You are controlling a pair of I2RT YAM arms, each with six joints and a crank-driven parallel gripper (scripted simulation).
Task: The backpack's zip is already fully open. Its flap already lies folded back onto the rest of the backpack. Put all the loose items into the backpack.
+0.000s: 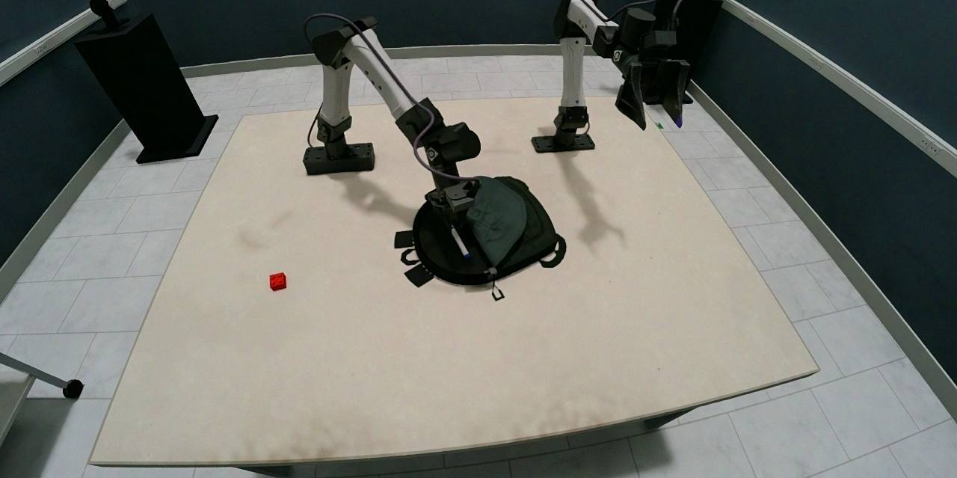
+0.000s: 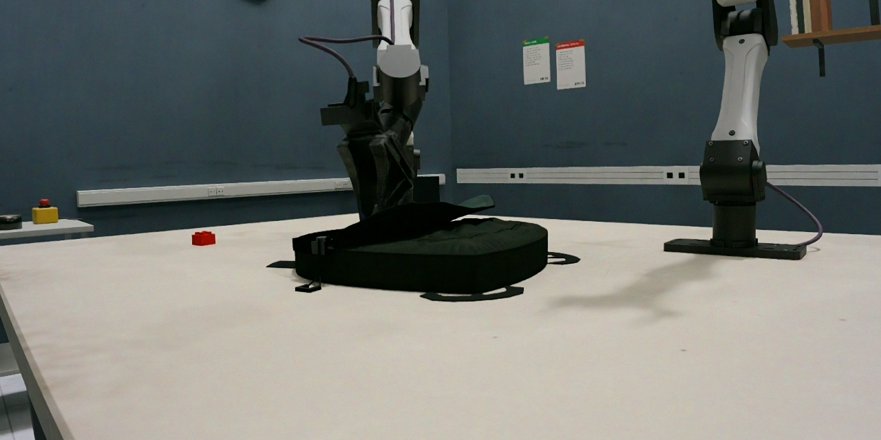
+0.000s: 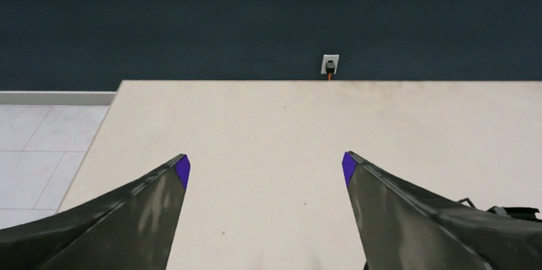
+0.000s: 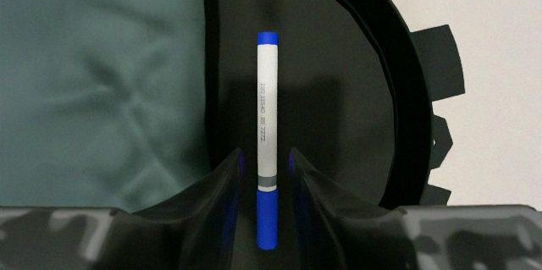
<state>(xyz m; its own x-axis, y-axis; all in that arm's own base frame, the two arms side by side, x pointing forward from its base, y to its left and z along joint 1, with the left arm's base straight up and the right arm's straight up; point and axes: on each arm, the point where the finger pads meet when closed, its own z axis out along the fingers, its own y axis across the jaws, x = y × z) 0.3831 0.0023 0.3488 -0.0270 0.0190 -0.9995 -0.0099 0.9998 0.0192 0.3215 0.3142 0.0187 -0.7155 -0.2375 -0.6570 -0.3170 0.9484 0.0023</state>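
Top view: we look steeply down from high over the front of the table [image 1: 468,368], far enough back to take in both arm bases and the backpack [image 1: 542,234] [image 2: 425,270].
Exterior view: we look across from low beside the table, nearer the backpack.
Left wrist view: we face between the gripper fingers over the tabletop toward a wall outlet [image 3: 330,59].
Right wrist view: we look down, close above the marker [image 1: 460,241] [image 4: 267,109].
Shared by top and exterior: backpack and red brick [image 1: 277,281] [image 2: 203,238].

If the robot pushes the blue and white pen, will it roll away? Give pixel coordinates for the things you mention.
It might roll a bit, because the pen [image 1: 460,241] [image 4: 267,111] looks round and smooth. It probably wouldn't get far, since the backpack's raised rim [image 4: 412,105] curves around that side. It looks straight and stiff, so it likely won't bend.
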